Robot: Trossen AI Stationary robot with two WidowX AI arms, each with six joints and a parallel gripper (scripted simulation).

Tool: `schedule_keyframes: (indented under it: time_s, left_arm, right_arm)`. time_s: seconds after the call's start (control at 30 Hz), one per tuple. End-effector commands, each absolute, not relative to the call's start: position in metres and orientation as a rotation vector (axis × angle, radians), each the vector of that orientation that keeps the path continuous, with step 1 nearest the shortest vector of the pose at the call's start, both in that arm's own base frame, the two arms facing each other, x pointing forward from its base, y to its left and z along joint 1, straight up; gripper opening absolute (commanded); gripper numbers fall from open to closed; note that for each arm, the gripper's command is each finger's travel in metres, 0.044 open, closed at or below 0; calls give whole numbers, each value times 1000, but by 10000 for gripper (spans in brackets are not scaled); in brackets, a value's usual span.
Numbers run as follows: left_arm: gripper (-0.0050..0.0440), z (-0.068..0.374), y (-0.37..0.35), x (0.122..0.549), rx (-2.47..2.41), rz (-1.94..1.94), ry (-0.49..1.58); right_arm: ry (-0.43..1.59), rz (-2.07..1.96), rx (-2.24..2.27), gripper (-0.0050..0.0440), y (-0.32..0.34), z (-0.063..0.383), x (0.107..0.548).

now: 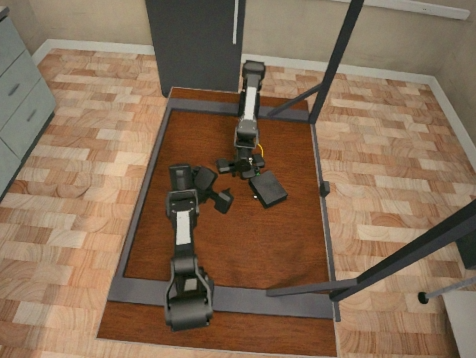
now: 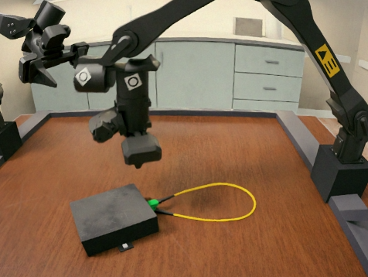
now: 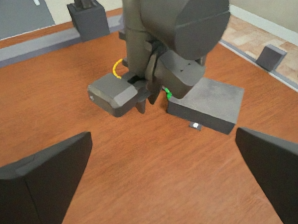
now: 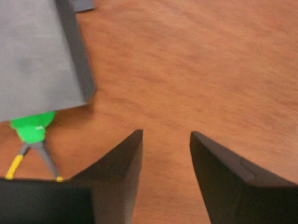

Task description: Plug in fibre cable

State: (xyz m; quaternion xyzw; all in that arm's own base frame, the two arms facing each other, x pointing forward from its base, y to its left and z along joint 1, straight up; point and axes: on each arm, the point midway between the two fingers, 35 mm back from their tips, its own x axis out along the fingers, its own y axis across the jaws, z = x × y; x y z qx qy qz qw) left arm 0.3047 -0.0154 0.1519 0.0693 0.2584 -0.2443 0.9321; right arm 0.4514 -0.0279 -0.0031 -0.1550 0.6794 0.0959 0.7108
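Note:
The dark steel box (image 2: 114,218) lies flat on the brown table; it also shows in the overhead view (image 1: 268,188) and in the left wrist view (image 3: 207,104). A green plug (image 2: 153,203) sits against the box's side, and in the right wrist view (image 4: 31,125) it touches the box edge (image 4: 37,55). The yellow cable (image 2: 220,203) loops away from the plug and back to the same side. My right gripper (image 2: 139,162) hangs above the box and plug, apart from them, with its fingers parted and nothing between them. My left gripper (image 2: 35,66) is wide open (image 3: 165,165), high and well away.
A small white tab (image 2: 125,246) sticks out at the box's front edge. A raised grey frame (image 2: 298,131) borders the table. The right arm's base block (image 2: 340,174) stands at the right edge. Slanted dark posts (image 1: 330,65) cross the back and right.

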Motion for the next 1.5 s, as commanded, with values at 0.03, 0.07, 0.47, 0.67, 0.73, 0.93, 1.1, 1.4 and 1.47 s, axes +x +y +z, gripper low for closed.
schedule_keyframes:
  time_s: [0.03,0.07,0.47,0.67,0.73,0.93,1.1,1.4,1.47]
  left_arm:
    - [440,157,-15,306,148,-499,516]
    - [440,157,-15,306,148,-499,516]
    - [440,157,-15,306,148,-499,516]
    - [440,157,-15,306,148,-499,516]
    - [440,157,-15,306,148,-499,516]
    - [440,157,-15,306,148,-499,516]
    - [440,157,-15,306,148,-499,516]
    - [440,157,-15,306,148,-499,516]
    - [440,157,-15,306,148,-499,516]
  right_arm:
    - [1360,236,-323,136,-27,8,463]
    - [1328,244,-313,136,-27,6,465]
    - [1017,379,-231,136,-19,-5,460]
    - [871,416,-233,136,-16,1,460]
    - [822,440,-231,136,-14,2,455]
    - [691,519,-228,136,-3,0,430]
    - [632,551,-235,136,3,-2,419]
    - [519,635,-218,136,18,-29,367]
    - [505,628,-201,136,14,-34,358]
